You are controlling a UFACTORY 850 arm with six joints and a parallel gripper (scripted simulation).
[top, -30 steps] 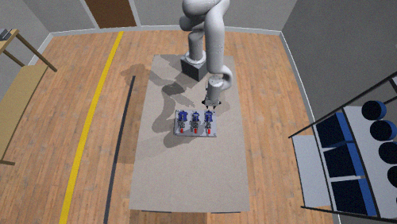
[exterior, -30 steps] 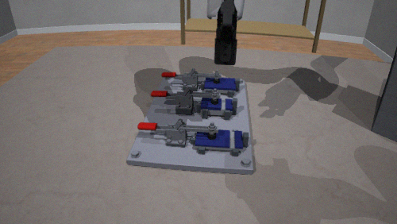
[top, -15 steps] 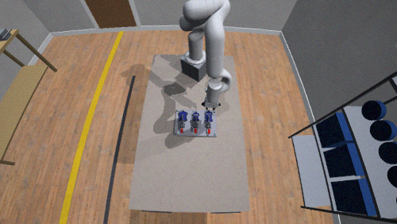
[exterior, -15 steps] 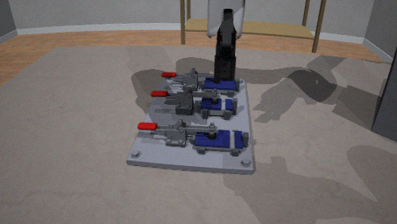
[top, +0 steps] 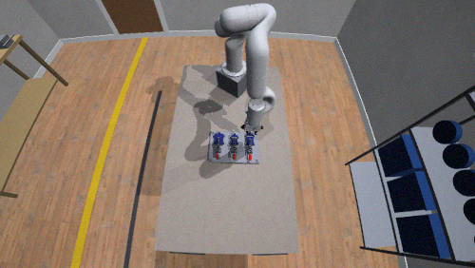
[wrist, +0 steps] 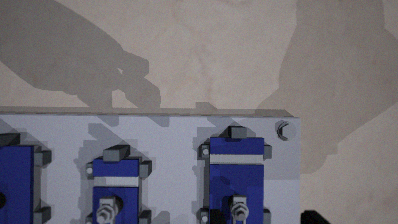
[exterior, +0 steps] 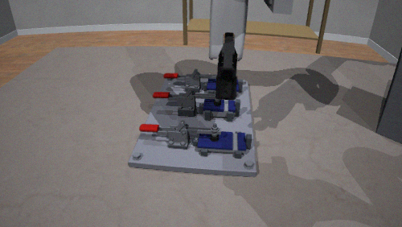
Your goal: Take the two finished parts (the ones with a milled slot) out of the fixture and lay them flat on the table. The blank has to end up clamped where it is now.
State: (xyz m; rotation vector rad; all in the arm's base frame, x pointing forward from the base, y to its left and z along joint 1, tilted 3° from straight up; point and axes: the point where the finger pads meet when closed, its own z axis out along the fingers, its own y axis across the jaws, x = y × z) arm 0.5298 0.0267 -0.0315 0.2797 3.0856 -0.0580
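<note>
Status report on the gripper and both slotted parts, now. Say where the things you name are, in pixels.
Gripper [top: 252, 129] [exterior: 226, 96] [wrist: 265, 219] open, empty. Outer slotted part [top: 250, 138] [exterior: 221, 142] [wrist: 236, 177] and middle slotted part [top: 234, 136] [exterior: 211, 105] [wrist: 116, 167] in fixture. Outer clamp [top: 250, 151] [exterior: 178, 137] [wrist: 240, 210] and middle clamp [top: 234, 149] [exterior: 187, 106] [wrist: 106, 212] down, blocking removal.

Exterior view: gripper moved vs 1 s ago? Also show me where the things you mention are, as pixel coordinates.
Yes, lower in that view. Its tip was above the far edge of the fixture plate [top: 214, 161] [exterior: 193, 167] [wrist: 175, 145]; now the gripper [top: 252, 130] [exterior: 226, 96] [wrist: 264, 218] overlaps the plate's outline.
</note>
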